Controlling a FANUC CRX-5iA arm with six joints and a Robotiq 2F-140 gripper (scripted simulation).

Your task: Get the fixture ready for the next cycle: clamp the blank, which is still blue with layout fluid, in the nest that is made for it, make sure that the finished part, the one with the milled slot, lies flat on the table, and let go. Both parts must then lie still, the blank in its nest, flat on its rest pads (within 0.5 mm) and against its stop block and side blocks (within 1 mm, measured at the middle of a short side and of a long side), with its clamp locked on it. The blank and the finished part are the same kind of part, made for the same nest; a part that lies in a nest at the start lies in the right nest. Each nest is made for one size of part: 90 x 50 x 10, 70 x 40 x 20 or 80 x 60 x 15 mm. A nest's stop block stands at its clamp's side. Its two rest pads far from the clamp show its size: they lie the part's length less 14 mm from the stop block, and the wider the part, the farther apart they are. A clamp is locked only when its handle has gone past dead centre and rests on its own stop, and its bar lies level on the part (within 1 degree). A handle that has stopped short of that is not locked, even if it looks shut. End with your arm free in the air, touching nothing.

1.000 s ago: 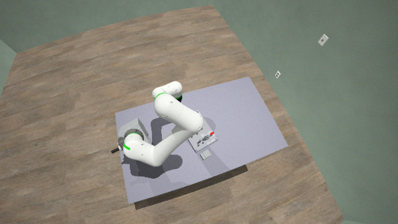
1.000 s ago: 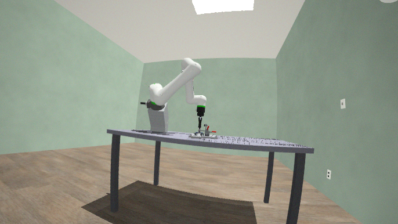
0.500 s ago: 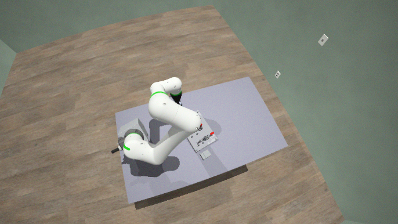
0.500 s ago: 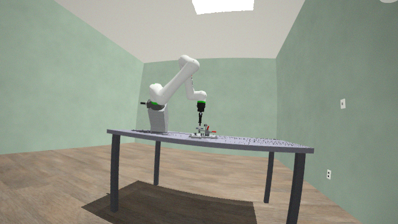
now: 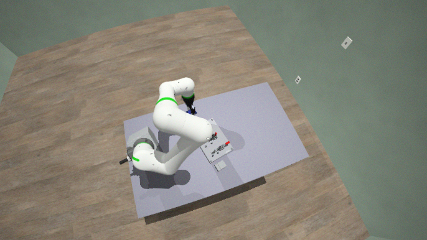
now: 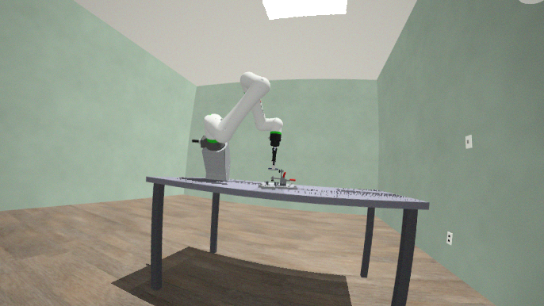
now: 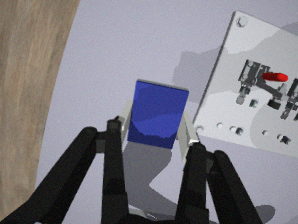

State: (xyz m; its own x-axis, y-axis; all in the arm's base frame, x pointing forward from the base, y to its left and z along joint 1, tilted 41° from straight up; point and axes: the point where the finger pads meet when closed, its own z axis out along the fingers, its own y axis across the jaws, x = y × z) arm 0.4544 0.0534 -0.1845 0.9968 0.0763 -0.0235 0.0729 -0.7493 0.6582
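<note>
Overhead, room-side, close wrist views

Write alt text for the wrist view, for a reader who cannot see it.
The gripper is shut on the blue blank, held above the grey table. To the right lies the pale fixture plate, carrying a clamp with a red handle.

One blue blank (image 7: 157, 115), one grey part (image 5: 220, 166), one fixture plate (image 5: 218, 143), two red-handled clamps (image 5: 226, 142).
</note>
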